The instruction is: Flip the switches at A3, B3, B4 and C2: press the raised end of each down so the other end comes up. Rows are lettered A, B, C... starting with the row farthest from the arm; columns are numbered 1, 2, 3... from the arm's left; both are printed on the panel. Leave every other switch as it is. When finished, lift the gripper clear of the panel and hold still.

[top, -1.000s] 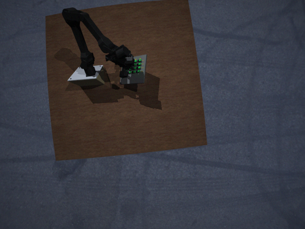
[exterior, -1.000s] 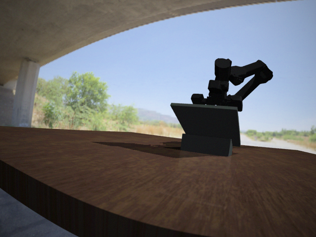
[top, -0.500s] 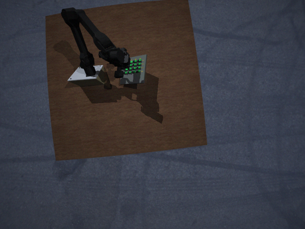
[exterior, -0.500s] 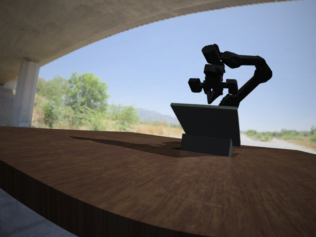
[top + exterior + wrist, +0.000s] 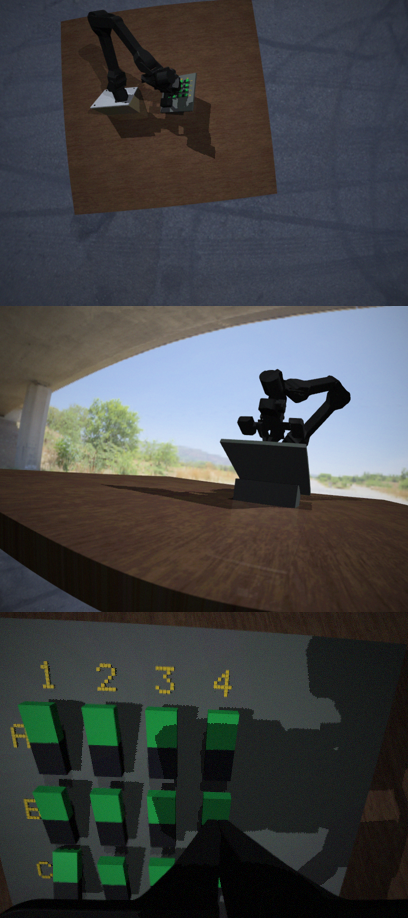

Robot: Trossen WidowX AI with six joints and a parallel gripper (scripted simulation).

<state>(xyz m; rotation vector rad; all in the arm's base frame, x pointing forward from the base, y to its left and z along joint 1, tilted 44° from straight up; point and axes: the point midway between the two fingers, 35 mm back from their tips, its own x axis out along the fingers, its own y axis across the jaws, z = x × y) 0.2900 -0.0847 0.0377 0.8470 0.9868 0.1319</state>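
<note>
The grey tilted panel (image 5: 184,106) (image 5: 270,460) (image 5: 260,657) carries switches with green far halves and black near halves. In the wrist view, switch A3 (image 5: 162,737), switch B3 (image 5: 161,808) and switch C2 (image 5: 112,872) are visible. Switch B4 (image 5: 216,806) shows its green half; its black half is behind the fingertips. I cannot tell surely which ends are raised. My gripper (image 5: 216,829) is shut and empty, its tips over the near half of B4; contact cannot be made out. The fingers hide most of C4 and part of C3. The exterior camera sees only the panel's back.
Switch A4 (image 5: 221,737) is beyond the fingertips, and switch C3 (image 5: 161,869) is beside the left finger. Columns 1 and 2 lie farther left. The arm's pale base (image 5: 110,99) stands on the wooden table (image 5: 164,171) (image 5: 148,529) beside the panel. The arm's shadow darkens the panel's right part.
</note>
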